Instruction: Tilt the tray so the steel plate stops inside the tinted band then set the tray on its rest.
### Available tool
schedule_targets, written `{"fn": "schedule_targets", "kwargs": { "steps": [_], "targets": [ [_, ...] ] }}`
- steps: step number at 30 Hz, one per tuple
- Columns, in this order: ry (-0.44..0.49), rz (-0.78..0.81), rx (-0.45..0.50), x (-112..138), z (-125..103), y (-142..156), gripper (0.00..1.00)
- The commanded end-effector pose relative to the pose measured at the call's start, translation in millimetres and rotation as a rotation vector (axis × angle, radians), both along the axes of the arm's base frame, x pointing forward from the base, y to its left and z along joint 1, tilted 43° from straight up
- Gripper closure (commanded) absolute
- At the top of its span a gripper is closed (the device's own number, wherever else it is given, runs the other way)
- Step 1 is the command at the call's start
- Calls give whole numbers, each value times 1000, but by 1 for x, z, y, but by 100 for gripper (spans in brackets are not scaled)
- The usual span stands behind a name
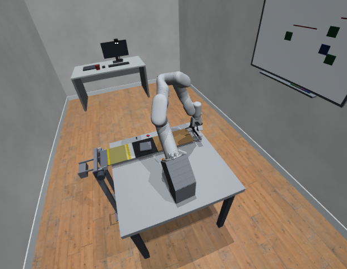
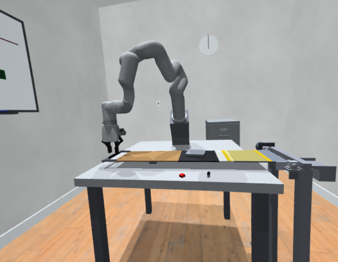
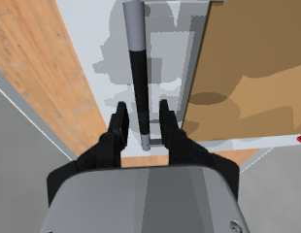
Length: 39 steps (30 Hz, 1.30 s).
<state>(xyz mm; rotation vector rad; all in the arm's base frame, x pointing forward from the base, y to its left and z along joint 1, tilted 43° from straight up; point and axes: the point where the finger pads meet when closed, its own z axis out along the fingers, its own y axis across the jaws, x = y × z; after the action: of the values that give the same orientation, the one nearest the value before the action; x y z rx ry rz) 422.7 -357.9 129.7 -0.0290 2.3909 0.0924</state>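
A flat, square, grey steel plate [image 2: 195,153] lies on the matte black middle section of a long, narrow tray [image 2: 191,159]. Seen from the exterior camera, the plate sits well to the right of the gripper, about halfway along the bed. Beyond the plate, farther from the gripper, comes a short pale strip, then a tinted olive-yellow band [image 2: 243,155] bounded by two solid yellow lines. The plate is outside that band. The tray section nearest the gripper has a smooth tan, wood-coloured surface [image 2: 148,155].

At that near end a slim round bar, the tray handle [image 3: 138,73], runs across the tray's width; it is dark in the middle and grey at its ends. The black two-fingered gripper [image 3: 143,121] points down just above it, one finger on each side of the bar. The fingers stand partly apart, not pressed on the bar; they grip nothing.

The tray's far end is pinned to a dark grey metal stand [image 2: 301,180] beside the table. The tray lies along one edge of a light grey table [image 2: 140,177] with dark legs. The smooth grey jointed arm [image 2: 152,56] arches up from a dark box-shaped pedestal [image 1: 179,179]. A small red block [image 2: 182,175] and a small black knob [image 2: 208,173] sit on the table beside the tray.
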Motion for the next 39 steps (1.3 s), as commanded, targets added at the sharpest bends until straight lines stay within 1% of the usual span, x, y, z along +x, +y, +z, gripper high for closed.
{"fn": "schedule_targets", "kwargs": {
  "steps": [1,31,39],
  "targets": [
    [-1,-3,-2,0,1,-2,60],
    [0,-3,-2,0,1,-3,60],
    [-1,-3,-2,3,-2,-3,60]
  ]
}}
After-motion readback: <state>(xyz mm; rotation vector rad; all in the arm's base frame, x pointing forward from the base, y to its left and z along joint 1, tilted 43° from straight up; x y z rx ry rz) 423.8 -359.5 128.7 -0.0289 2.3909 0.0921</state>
